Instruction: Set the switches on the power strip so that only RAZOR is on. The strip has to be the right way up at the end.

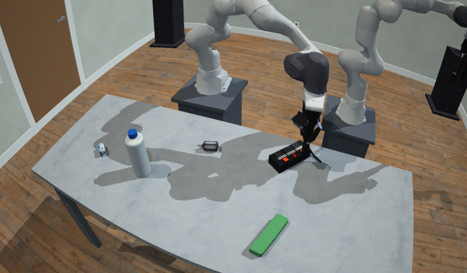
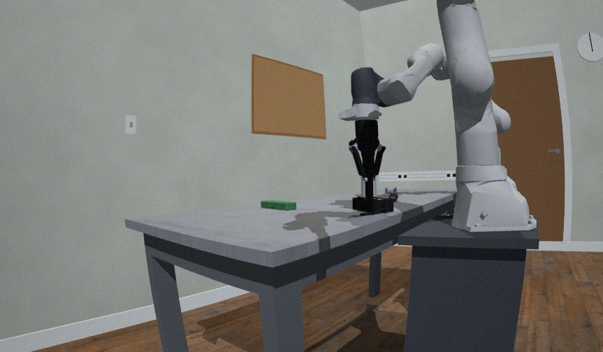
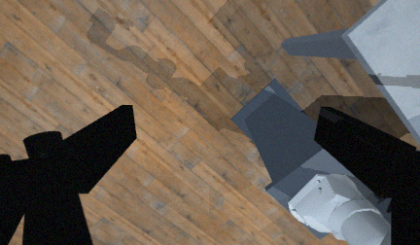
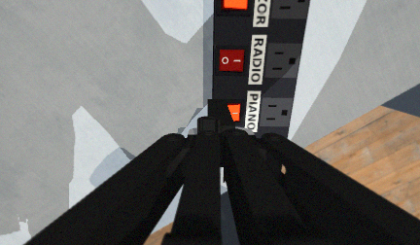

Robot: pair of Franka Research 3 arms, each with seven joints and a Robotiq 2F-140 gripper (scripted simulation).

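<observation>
Clenched right claw (image 1: 306, 151) (image 2: 369, 196) (image 4: 217, 111) covers lit PIANO switch (image 1: 301, 150) (image 4: 234, 113) at nine o'clock, wrist view. Next, press it off. Left claw (image 1: 457, 70) (image 3: 226, 122) is released.
</observation>
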